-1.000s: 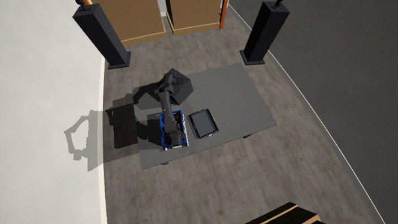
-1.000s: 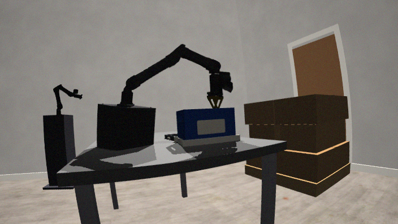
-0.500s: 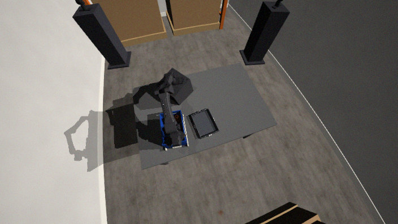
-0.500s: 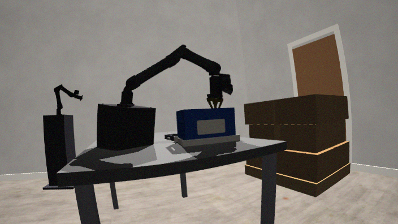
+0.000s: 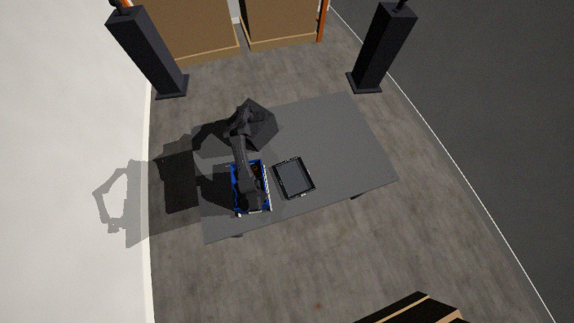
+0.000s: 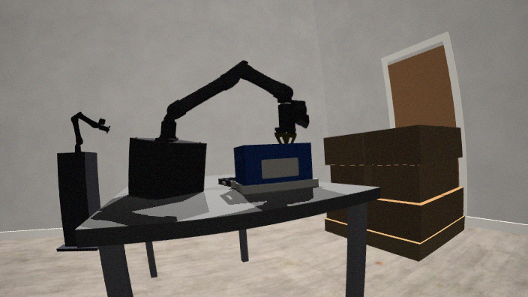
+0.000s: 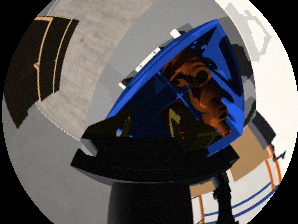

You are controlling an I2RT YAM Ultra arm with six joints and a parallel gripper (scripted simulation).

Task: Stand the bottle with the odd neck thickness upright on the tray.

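Observation:
The blue crate stands on the table, left of the dark tray (image 5: 293,178). In the side view the crate (image 6: 273,163) has a grey panel on its wall. Orange-brown bottles (image 7: 198,90) stand inside it; one bottle top (image 5: 255,168) shows beside the arm, and the arm hides the others from above. My gripper (image 6: 285,139) points straight down over the crate's near end, its fingertips at rim height. The fingers are open with nothing between them. The tray holds nothing.
The arm's black base box (image 6: 167,166) stands on the table behind the crate. Stacked brown cartons (image 6: 394,187) stand on the floor beside the table. Two black pillars (image 5: 379,46) stand behind the table.

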